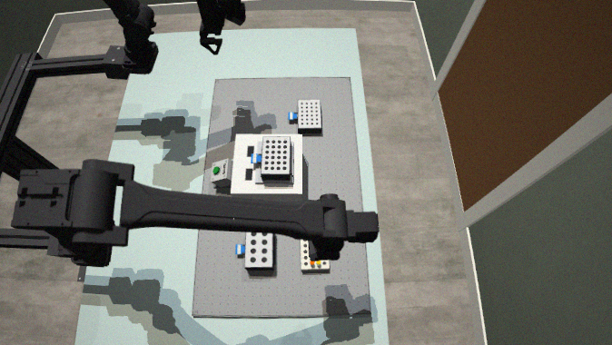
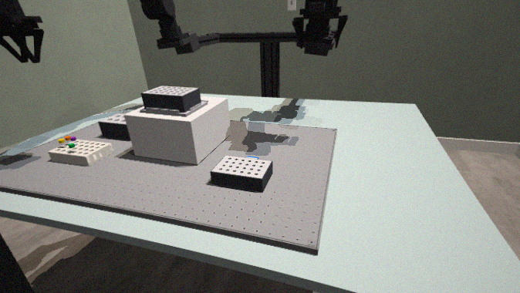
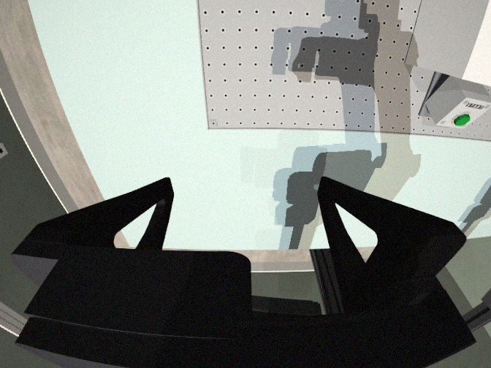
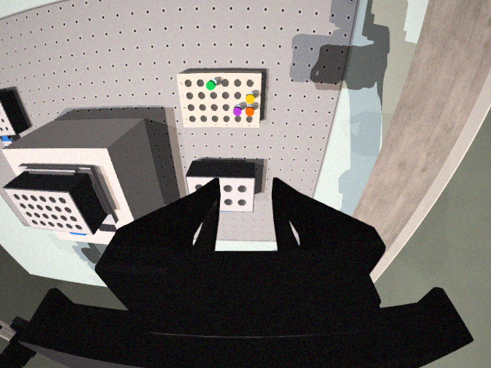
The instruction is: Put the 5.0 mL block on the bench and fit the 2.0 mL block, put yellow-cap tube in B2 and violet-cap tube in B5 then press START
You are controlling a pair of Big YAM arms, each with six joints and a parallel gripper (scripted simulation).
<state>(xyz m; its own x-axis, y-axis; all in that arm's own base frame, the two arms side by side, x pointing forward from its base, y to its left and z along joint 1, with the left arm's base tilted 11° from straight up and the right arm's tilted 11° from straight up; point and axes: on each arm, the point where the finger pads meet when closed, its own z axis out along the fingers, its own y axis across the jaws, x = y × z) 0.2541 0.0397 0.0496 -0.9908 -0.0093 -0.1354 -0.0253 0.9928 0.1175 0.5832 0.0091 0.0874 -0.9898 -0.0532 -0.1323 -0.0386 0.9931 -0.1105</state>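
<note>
A 24-bore block [image 1: 276, 156] [image 2: 170, 101] [image 4: 43, 209] lies on the mixer [image 1: 241, 182] [image 2: 166, 143]. The larger-bore block [image 1: 260, 250] [image 2: 113, 127] [image 4: 237, 198] stands on the bench. A small-bore block [image 1: 310, 114] [image 2: 241, 173] stands across the mixer. Lever prints are unreadable. The tube rack [image 1: 305, 268] [image 4: 220, 124] holds the tubes with the yellow cap [image 4: 249, 98] [image 2: 61, 140] and violet cap [image 4: 237, 111] [image 2: 73, 138]. My right gripper [image 4: 245, 185] [image 2: 31, 61] is partly open, empty, above the rack area. My left gripper [image 3: 245, 185] is wide open, empty, beyond the board's edge.
Orange-capped [image 4: 249, 111] [image 2: 68, 137] and green-capped [image 4: 210, 85] [image 2: 71, 145] tubes also stand in the rack. The green START button [image 1: 216, 171] [image 3: 462, 120] is on a sloped box in front of the mixer. My right arm crosses between the mixer and the larger-bore block in the top view.
</note>
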